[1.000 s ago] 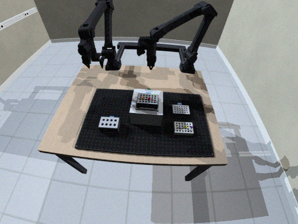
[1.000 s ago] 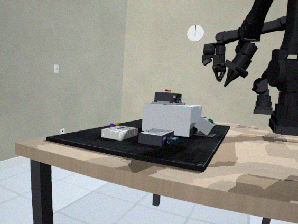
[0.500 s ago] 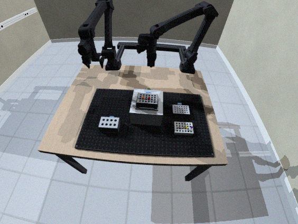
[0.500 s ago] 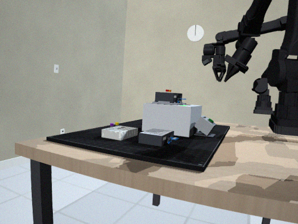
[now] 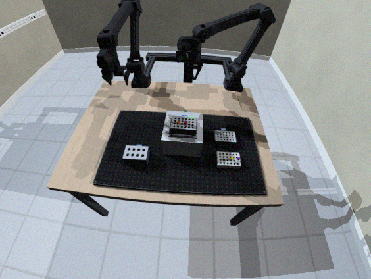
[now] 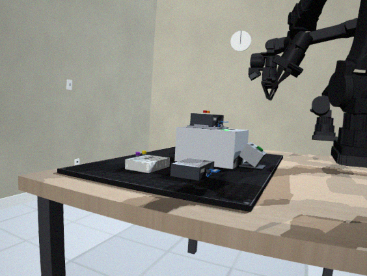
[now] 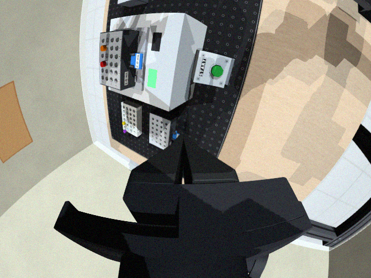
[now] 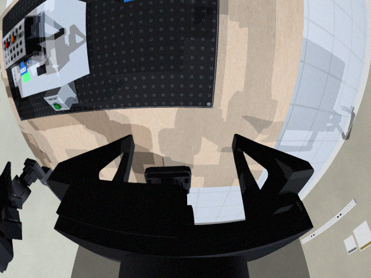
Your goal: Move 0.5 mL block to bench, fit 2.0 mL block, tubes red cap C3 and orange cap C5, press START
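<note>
Black fingers on the left gripper (image 5: 195, 79) (image 6: 277, 84) (image 7: 183, 142) (image 8: 8, 164) are drawn together with nothing between them, up in the air above the bench. The right gripper (image 5: 117, 82) (image 6: 269, 98) (image 8: 183, 139) also hangs well above the wood, its fingers wide apart and nothing in them.

In front of them, a green START button (image 5: 185, 111) (image 6: 259, 148) (image 7: 216, 70) (image 8: 57, 106) tops a tilted box beside the pale mixer (image 5: 182, 147) (image 6: 205, 146) (image 7: 176, 59) (image 8: 72, 57). On the mixer sits the 2.0 mL block (image 5: 183, 131) (image 6: 202, 120) (image 7: 118, 78) (image 8: 24, 44), looking level. Its red-capped tube (image 5: 185, 122) (image 6: 205, 111) (image 7: 103, 64) (image 8: 6, 44) and orange-capped tube (image 5: 178, 122) (image 6: 208, 112) (image 7: 103, 48) (image 8: 13, 38) stand in one row with a bore between; the row letters are too small to read.

Farther out on the black mat (image 5: 184, 184) (image 6: 156, 189) (image 7: 206, 119) (image 8: 149, 59), a small-bored block (image 5: 225, 136) (image 6: 192, 169) (image 7: 160, 131) rests near the rack (image 5: 228, 166) (image 6: 146, 164) (image 7: 136, 119), where yellow and purple caps show. Across the mixer from them stands a big-bored block (image 5: 135, 152) (image 7: 131, 2).

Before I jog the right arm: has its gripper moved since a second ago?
No visible move. In the exterior view, the right gripper hangs as before, below the wall clock, to its picture right.
</note>
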`<state>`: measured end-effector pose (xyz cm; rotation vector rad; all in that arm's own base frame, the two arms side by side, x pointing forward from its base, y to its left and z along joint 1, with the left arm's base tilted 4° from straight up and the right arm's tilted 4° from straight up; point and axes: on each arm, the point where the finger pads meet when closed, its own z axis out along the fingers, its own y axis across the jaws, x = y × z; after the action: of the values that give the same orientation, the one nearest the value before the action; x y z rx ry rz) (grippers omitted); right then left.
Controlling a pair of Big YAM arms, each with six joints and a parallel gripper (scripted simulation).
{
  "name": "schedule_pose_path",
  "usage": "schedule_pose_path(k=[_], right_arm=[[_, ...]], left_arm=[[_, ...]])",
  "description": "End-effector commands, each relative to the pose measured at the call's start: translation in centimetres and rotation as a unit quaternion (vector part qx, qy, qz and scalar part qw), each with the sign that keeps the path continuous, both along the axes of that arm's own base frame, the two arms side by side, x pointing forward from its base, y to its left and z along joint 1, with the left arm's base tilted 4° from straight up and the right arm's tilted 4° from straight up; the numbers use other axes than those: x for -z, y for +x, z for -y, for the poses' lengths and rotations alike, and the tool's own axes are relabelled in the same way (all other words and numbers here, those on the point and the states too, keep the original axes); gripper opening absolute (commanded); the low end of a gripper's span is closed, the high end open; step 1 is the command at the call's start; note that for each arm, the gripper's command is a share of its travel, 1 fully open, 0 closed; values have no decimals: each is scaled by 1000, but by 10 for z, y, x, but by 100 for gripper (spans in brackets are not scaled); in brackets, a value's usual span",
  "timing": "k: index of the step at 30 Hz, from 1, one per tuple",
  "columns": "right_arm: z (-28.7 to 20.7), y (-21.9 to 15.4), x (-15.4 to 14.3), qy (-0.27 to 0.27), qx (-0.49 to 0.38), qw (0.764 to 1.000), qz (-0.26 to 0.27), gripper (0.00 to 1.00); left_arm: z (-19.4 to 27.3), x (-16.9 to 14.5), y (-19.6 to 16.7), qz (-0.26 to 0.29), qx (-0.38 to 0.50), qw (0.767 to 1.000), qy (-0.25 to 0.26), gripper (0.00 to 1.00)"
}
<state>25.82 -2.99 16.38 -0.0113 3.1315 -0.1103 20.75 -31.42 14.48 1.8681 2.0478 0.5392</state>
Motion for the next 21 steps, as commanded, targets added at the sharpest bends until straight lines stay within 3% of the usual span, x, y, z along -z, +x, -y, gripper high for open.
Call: schedule_pose_path(k=[1, 6, 10, 21], right_arm=[[-1, 15, -14, -2, -7, 1000, 25, 100], [-1, 9, -6, -1, -7, 1000, 15, 100], [-1, 6, -3, -1, -7, 1000, 11, 100], [-1, 7, -4, -1, -7, 1000, 12, 100]], left_arm=[[-21, -7, 3, -6, -58, 998, -20, 0], [-48, 3, 6, -21, -109, 994, -22, 0], [-47, -6, 8, -18, -113, 993, -37, 0], [-113, -6, 15, -46, -221, 973, -51, 0]])
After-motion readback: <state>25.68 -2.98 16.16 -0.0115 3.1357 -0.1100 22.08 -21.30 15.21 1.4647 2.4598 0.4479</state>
